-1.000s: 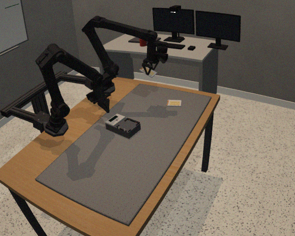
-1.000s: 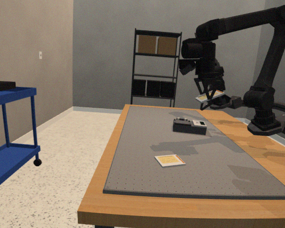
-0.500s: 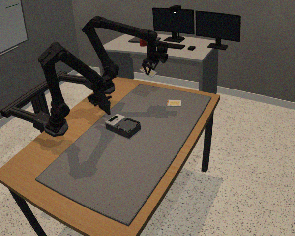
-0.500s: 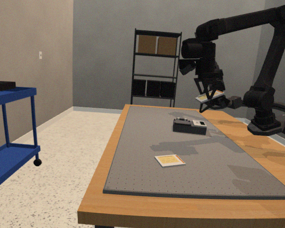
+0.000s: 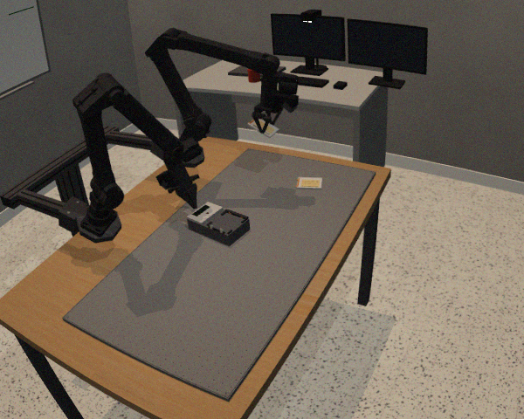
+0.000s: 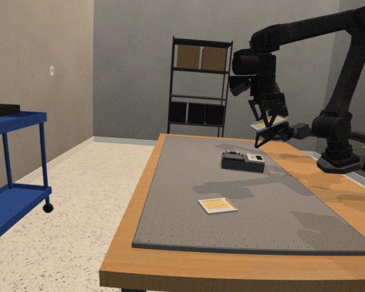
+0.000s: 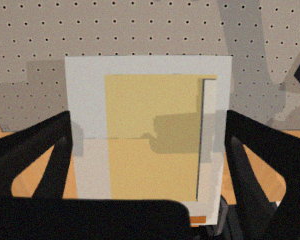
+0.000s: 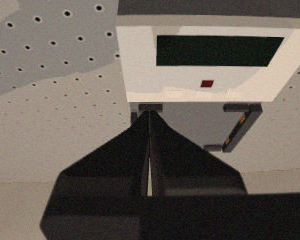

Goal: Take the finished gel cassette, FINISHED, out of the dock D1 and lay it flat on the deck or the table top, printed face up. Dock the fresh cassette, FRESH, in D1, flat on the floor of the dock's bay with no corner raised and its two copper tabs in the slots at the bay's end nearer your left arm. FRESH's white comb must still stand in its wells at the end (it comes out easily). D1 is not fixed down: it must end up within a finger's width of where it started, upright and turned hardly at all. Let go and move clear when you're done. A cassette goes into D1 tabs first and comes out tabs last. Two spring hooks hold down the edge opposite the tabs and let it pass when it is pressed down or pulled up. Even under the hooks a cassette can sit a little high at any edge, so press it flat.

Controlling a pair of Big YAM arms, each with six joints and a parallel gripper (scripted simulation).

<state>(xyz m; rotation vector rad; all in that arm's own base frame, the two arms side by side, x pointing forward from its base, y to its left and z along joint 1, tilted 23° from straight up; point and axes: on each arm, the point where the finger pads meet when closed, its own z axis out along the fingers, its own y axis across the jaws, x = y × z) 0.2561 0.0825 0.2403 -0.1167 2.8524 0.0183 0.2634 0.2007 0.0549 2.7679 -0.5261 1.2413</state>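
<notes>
My left gripper point(image 5: 265, 126) point(image 6: 267, 123) point(image 7: 148, 120) is shut on FRESH point(image 5: 272, 131) point(image 6: 257, 126) point(image 7: 140, 105), held tilted high over the deck's far end in the top view. Its pale comb point(image 7: 210, 120) lies along the right side in the left wrist view. FINISHED point(image 5: 308, 182) point(image 6: 216, 205) lies flat on the deck, printed face up. D1 point(image 5: 216, 234) point(image 6: 239, 165) point(image 8: 138, 65) stands upright with an empty bay. My right gripper point(image 5: 195, 206) point(image 6: 257, 146) point(image 8: 149, 120) is shut and empty, just above D1's white panel end. FRESH's tabs cannot be made out clearly.
The perforated deck point(image 5: 172, 346) point(image 6: 176, 232) covers much of the wooden table point(image 5: 31, 311) point(image 6: 129, 256). Both arm bases stand along one long side. A desk with monitors and a blue cart point(image 6: 17, 120) stand away from the table.
</notes>
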